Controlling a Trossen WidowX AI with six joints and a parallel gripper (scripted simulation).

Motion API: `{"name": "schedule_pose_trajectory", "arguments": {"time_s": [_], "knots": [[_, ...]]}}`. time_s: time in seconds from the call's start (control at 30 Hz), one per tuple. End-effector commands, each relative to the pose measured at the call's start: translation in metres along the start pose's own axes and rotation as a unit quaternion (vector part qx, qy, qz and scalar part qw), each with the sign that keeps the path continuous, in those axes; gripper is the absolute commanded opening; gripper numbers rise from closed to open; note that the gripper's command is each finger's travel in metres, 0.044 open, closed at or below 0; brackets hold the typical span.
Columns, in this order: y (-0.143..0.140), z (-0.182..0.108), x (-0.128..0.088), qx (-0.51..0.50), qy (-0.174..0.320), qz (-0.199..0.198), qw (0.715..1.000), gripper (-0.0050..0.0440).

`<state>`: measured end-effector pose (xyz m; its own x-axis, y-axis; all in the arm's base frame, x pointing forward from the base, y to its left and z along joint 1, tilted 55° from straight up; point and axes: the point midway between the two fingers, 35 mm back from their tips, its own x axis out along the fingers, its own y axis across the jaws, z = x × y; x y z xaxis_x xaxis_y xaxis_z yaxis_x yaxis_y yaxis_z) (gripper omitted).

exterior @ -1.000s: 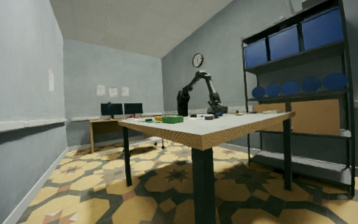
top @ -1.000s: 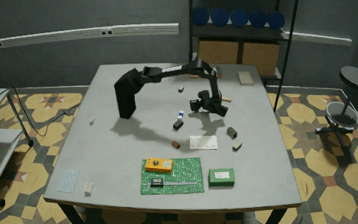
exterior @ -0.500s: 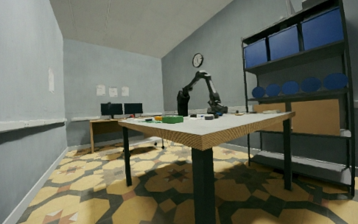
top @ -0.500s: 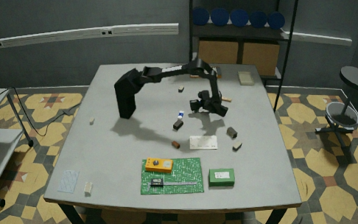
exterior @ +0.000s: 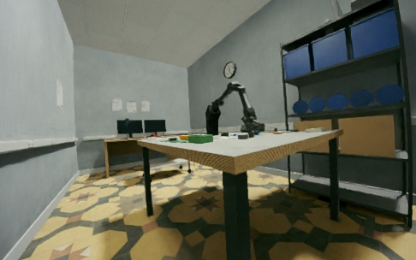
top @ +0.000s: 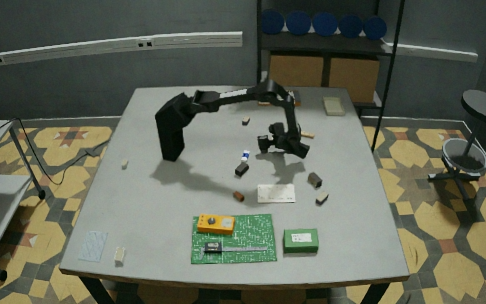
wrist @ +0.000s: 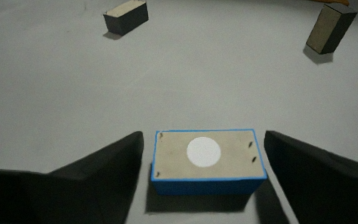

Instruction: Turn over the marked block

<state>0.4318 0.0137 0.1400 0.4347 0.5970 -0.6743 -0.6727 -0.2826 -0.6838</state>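
Observation:
The marked block (wrist: 206,160) (top: 244,156) has blue sides and a tan top face with a white round mark. It lies flat on the grey table (top: 173,210) with the white mark facing up; no black mark shows. My gripper (wrist: 203,138) (top: 259,148) is open. One dark finger stands on each side of the block, with a gap between each finger and the block. In the exterior view the arm's gripper (exterior: 251,128) is low over the far end of the table, and the block is too small to tell there.
Two small dark blocks (wrist: 126,16) (wrist: 329,27) lie beyond the marked block. Other small blocks (top: 241,169) (top: 238,196) (top: 314,179) lie nearby, with a white card (top: 276,193), a green mat (top: 253,235) with tools, and a green box (top: 301,240) toward the front edge.

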Motion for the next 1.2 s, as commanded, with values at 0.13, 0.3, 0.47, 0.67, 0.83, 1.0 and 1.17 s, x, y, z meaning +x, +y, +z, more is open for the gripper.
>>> {"name": "schedule_pose_trajectory", "arguments": {"time_s": [0.13, 0.3, 0.47, 0.67, 0.83, 1.0, 1.17], "knots": [[-0.0044, -0.0001, -0.0036, -0.006, 0.003, -0.006, 1.0, 0.044], [-0.0044, -0.0001, -0.0036, -0.006, 0.003, -0.006, 1.0, 0.044], [-0.0044, -0.0001, -0.0036, -0.006, 0.003, -0.006, 1.0, 0.044], [-0.0044, -0.0001, -0.0036, -0.006, 0.003, -0.006, 1.0, 0.044], [-0.0044, -0.0001, -0.0036, -0.006, 0.003, -0.006, 1.0, 0.044], [-0.0044, -0.0001, -0.0036, -0.006, 0.003, -0.006, 1.0, 0.044], [-0.0056, 0.0025, -0.0053, -0.008, 0.004, -0.007, 1.0, 0.044]]}}
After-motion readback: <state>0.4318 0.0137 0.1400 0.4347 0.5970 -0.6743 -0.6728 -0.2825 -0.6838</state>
